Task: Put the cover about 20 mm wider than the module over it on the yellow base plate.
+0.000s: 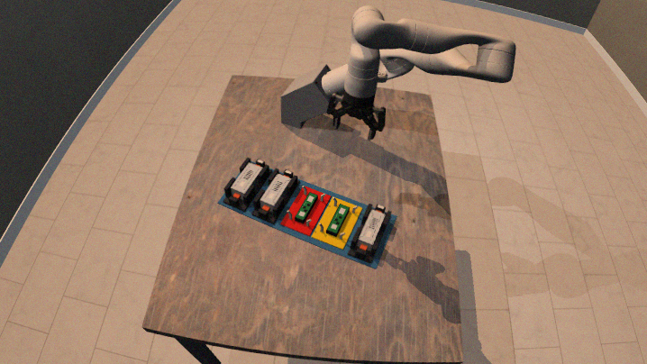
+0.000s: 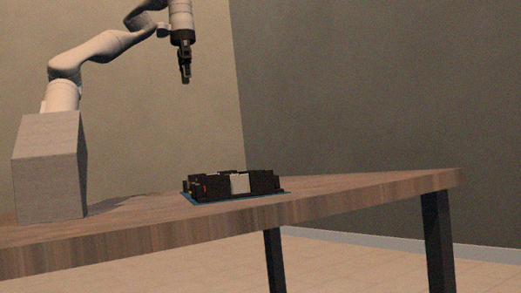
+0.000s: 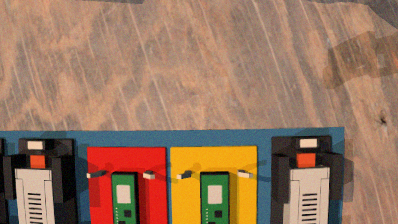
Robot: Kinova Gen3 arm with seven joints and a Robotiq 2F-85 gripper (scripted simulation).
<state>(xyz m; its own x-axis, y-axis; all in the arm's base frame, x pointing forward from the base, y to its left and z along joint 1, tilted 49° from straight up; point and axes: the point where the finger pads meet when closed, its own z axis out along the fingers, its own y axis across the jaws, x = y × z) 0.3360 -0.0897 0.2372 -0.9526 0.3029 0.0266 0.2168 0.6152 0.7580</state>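
Note:
The yellow plate (image 1: 329,240) (image 3: 188,200) bears a green module (image 1: 337,220) (image 3: 214,199) with nothing over it. Three light grey covers sit in black holders: the far-left cover (image 1: 247,178), the second cover (image 1: 275,190) (image 3: 34,197) beside the red plate, and the right cover (image 1: 372,227) (image 3: 309,195) beside the yellow plate. Their widths look much alike; I cannot tell which is 20 mm wider than the module. My gripper (image 1: 354,129) (image 2: 187,82) is open and empty, high above the table and on the arm-base side of the plates.
A red plate (image 1: 291,221) (image 3: 100,212) with another green module (image 1: 305,207) (image 3: 124,200) lies between the second cover's holder and the yellow plate. Small clips stand around both modules. All sit on a blue board (image 1: 387,240) (image 3: 220,138). The grey arm base (image 1: 303,102) (image 2: 48,187) stands at the table's far end.

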